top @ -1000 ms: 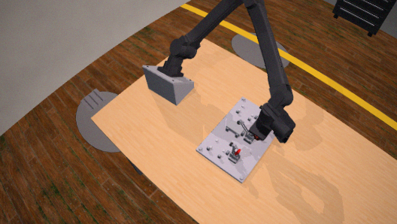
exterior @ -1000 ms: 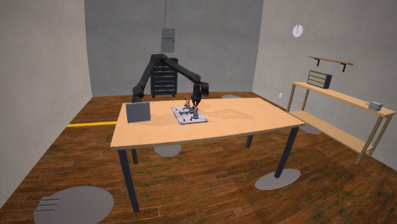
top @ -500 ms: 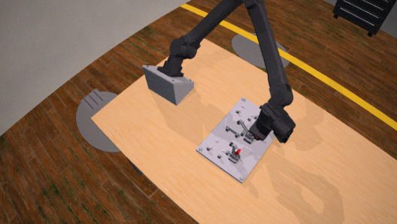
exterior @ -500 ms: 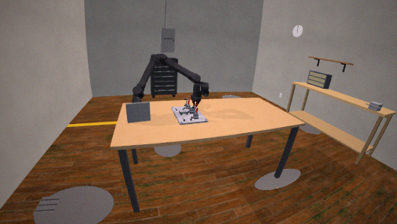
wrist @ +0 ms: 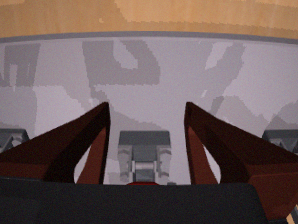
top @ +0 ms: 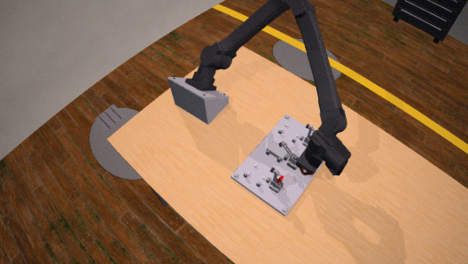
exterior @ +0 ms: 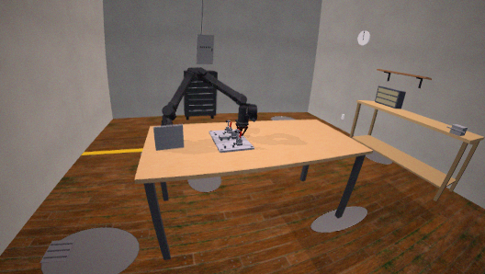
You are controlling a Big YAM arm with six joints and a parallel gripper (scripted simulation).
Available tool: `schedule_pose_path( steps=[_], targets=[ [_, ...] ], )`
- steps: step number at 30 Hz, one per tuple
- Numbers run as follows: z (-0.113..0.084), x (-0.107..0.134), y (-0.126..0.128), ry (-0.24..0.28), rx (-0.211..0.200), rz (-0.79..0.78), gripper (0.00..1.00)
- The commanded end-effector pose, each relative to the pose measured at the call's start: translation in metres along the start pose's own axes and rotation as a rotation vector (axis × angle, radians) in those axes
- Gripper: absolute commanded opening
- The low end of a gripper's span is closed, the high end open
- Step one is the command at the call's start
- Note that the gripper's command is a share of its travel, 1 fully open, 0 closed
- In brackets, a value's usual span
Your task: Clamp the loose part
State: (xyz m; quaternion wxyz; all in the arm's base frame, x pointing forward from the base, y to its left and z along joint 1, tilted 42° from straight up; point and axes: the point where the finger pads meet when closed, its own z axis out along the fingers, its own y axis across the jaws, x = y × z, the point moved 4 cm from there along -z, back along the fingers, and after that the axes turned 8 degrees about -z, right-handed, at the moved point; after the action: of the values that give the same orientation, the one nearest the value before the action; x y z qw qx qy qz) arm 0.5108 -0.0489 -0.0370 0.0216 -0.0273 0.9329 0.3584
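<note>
A clamp with a red handle stands on the near part of the grey fixture plate. Another clamp sits between the gripper fingers, not touched. The fingers are apart and hold nothing. I cannot tell where the loose part is. The plate lies on the wooden table.

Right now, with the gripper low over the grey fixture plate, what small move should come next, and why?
Probably lift the gripper clear of the small grey clamp block. Its dark red fingers stand apart around nothing, low over the grey fixture plate, so it grips nothing there.
</note>
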Motion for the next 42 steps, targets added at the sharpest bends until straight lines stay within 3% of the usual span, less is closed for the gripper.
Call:
schedule_pose_path(
  steps=[1,4,15,19,29,31,32,35,36,39,42],
  targets=[
    [0.008,-0.007,0.003,0.008,-0.001,-0.01,0.45],
    [-0.008,-0.009,-0.003,-0.023,0.006,0.0,0.45],
    [-0.007,-0.009,0.0,-0.019,0.005,-0.005,0.45],
    [-0.031,-0.018,0.0,-0.051,0.017,-0.027,0.45],
    [-0.065,-0.016,-0.002,-0.046,0.02,-0.024,0.45],
    [-0.065,-0.016,-0.002,-0.046,0.02,-0.024,0.45],
    [-0.042,-0.016,0.005,0.001,0.006,-0.034,0.45],
    [-0.081,-0.016,0.0,-0.049,0.023,-0.027,0.45],
    [-0.083,-0.016,0.0,-0.05,0.024,-0.028,0.45],
    [-0.079,-0.014,-0.006,-0.036,0.015,-0.014,0.45],
    [-0.065,-0.018,0.01,-0.01,0.012,-0.045,0.45]
  ],
)
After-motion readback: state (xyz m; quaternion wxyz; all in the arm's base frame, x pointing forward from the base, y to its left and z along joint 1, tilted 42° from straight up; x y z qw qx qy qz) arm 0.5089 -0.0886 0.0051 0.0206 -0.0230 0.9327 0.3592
